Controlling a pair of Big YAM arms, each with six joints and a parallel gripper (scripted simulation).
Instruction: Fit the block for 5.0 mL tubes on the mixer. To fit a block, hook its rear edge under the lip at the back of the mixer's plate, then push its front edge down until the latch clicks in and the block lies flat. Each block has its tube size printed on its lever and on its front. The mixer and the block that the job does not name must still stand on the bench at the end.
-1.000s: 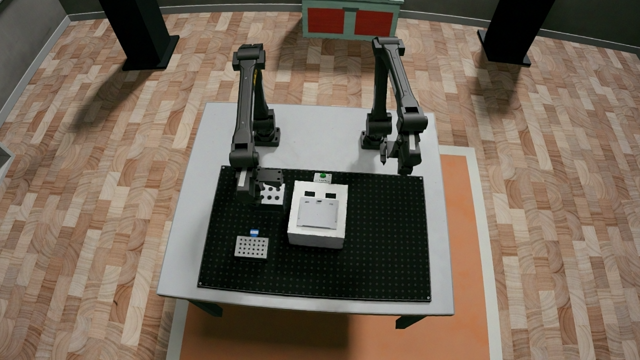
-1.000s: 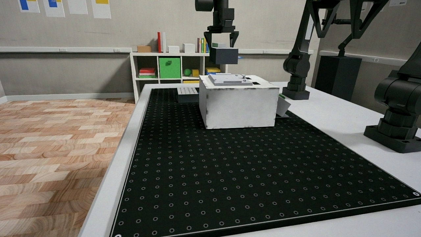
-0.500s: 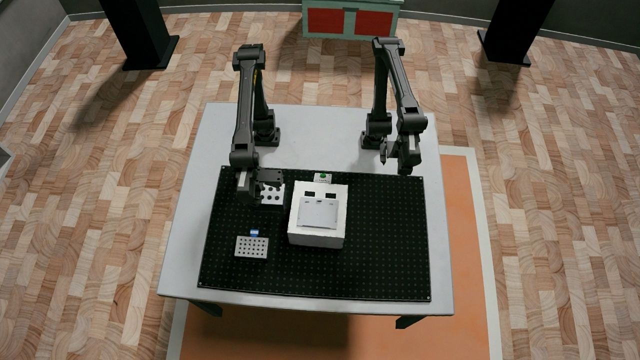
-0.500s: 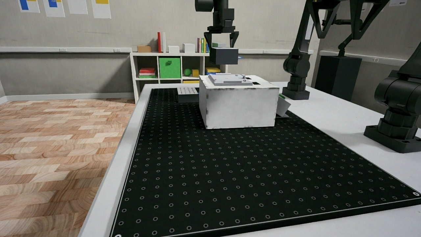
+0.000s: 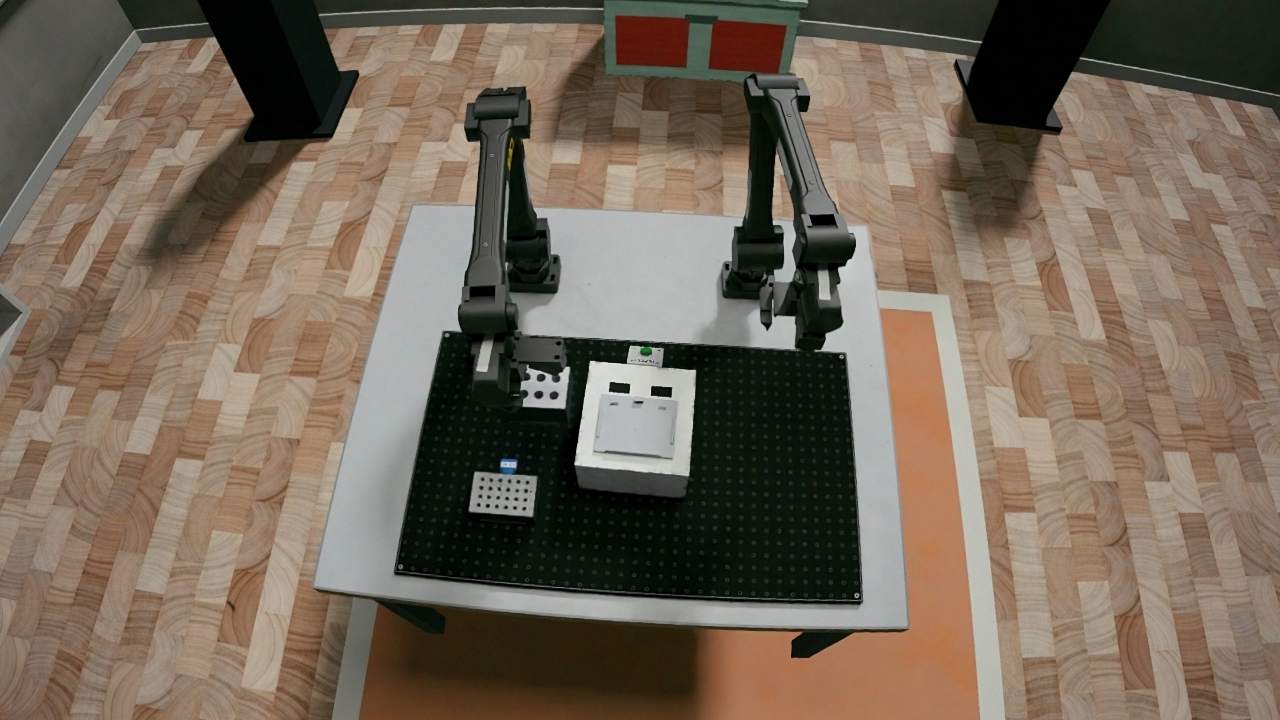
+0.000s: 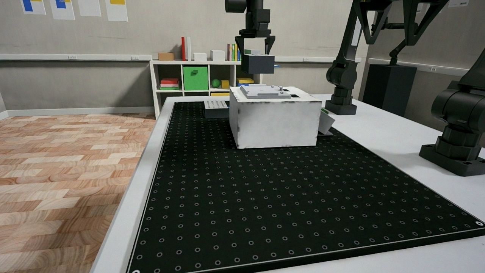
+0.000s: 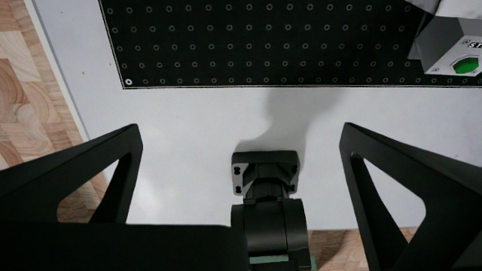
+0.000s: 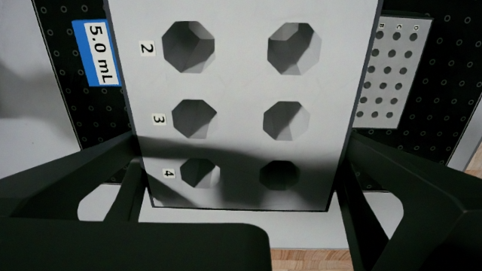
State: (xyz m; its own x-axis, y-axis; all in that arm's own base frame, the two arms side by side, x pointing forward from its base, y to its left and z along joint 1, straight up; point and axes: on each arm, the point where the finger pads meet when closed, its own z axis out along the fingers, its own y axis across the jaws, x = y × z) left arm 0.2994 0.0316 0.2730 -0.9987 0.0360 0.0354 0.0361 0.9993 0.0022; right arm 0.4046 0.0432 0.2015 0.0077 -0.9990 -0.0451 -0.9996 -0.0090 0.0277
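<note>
Overhead, the right tool (image 5: pixel 537 380) (image 6: pixel 255 55) (image 8: pixel 240 136) is clamped on the sides of the 5.0 mL block (image 5: pixel 547 406) (image 6: pixel 258 64) (image 8: pixel 241 83), whose blue lever (image 8: pixel 80 53) (image 6: pixel 277 65) carries that size. The block is up in the air, level to the eye, apart from the mixer (image 5: pixel 631 479) (image 6: pixel 277 123) (image 7: pixel 457 7) and its grey plate (image 5: pixel 632 428) (image 6: pixel 266 92). The left tool (image 5: pixel 789 333) (image 6: pixel 391 43) (image 7: pixel 240 134) hangs with its fingers wide apart and nothing between them.

Below, a black perforated board (image 5: pixel 760 492) (image 6: pixel 271 203) (image 7: pixel 226 38) (image 8: pixel 56 60) lies on the pale desk (image 5: pixel 626 304) (image 6: pixel 390 135) (image 7: pixel 188 113) (image 8: pixel 38 113). It bears the mixer, the small-holed block (image 5: pixel 503 494) (image 6: pixel 216 110) (image 8: pixel 388 75) and a sloped box with a green button (image 5: pixel 646 351) (image 7: pixel 466 65).

Around the desk runs a patchwork wooden floor (image 5: pixel 223 358) (image 6: pixel 68 203) (image 7: pixel 19 94) (image 8: pixel 309 260), partly under an orange rug (image 5: pixel 930 447) edged in cream. A white shelf unit (image 6: pixel 153 88) stands against the grey wall (image 6: pixel 101 37), with a green bin (image 6: pixel 195 79), books and boxes. Elsewhere are dark pedestals (image 5: pixel 268 71) (image 6: pixel 390 88) and a teal cabinet (image 5: pixel 699 44) with red doors.
</note>
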